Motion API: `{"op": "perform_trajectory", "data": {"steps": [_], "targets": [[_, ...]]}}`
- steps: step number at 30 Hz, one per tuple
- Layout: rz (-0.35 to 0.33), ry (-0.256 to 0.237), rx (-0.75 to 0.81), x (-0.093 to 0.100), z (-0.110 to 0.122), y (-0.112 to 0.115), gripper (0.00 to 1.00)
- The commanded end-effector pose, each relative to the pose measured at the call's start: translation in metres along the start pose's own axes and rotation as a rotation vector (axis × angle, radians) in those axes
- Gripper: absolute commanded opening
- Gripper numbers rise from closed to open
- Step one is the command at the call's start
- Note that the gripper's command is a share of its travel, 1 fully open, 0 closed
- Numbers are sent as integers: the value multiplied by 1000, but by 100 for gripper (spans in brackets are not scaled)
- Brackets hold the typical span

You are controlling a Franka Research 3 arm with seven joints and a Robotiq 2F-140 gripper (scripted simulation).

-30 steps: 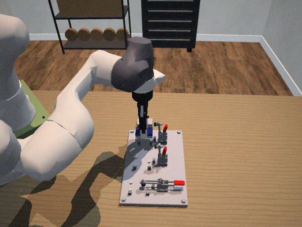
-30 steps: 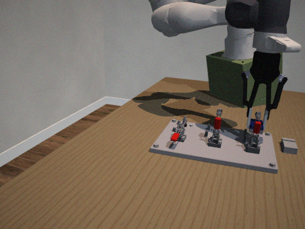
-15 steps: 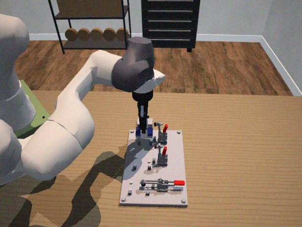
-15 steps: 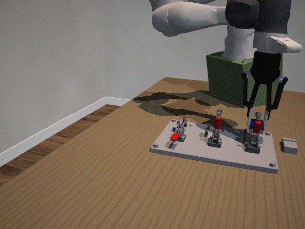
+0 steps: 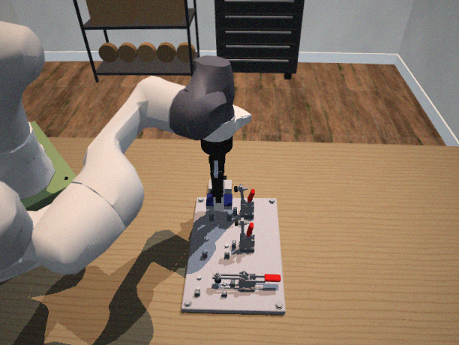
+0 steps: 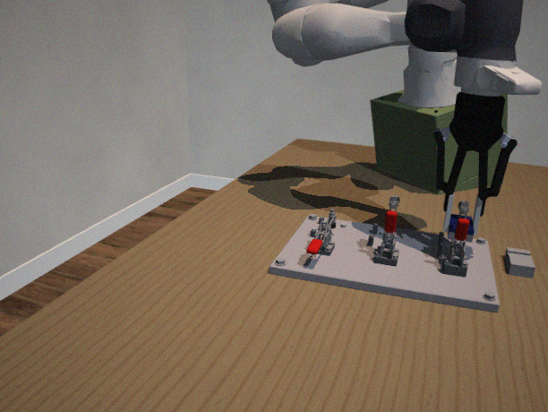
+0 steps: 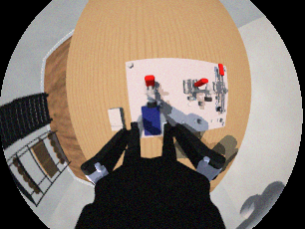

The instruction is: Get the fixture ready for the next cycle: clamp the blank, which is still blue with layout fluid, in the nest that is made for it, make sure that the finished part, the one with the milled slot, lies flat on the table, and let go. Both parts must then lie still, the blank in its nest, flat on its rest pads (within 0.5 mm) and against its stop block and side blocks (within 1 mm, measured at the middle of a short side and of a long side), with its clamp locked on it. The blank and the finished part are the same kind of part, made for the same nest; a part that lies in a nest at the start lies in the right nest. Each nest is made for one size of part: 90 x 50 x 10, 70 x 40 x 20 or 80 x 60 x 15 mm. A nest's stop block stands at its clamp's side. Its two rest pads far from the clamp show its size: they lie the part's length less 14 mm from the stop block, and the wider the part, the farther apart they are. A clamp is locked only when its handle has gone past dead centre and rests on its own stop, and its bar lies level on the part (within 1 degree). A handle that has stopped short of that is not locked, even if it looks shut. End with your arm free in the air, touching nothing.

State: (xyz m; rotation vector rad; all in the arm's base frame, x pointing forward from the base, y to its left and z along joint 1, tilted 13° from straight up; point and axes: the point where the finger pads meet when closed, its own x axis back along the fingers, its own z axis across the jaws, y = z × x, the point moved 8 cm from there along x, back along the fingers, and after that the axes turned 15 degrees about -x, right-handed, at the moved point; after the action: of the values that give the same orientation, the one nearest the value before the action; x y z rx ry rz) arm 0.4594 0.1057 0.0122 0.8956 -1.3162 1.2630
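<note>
Between the claw's (image 5: 218,200) (image 6: 462,224) (image 7: 151,130) narrowed fingers, the blue blank (image 5: 228,199) (image 6: 470,225) (image 7: 151,119), gripped above the base plate (image 5: 262,262) (image 6: 349,269) (image 7: 171,75).

No plain change, any shift of the blue blank (image 5: 228,199) (image 6: 454,222) (image 7: 151,120) too slight to tell.
</note>
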Motion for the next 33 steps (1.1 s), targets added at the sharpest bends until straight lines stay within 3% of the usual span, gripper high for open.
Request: {"op": "perform_trajectory", "data": {"steps": [1,20,33], "targets": [[2,-4,3,0,-2,0,0],[2,-4,3,-4,-2,0,0],[2,-4,3,-18,-2,0,0]]}}
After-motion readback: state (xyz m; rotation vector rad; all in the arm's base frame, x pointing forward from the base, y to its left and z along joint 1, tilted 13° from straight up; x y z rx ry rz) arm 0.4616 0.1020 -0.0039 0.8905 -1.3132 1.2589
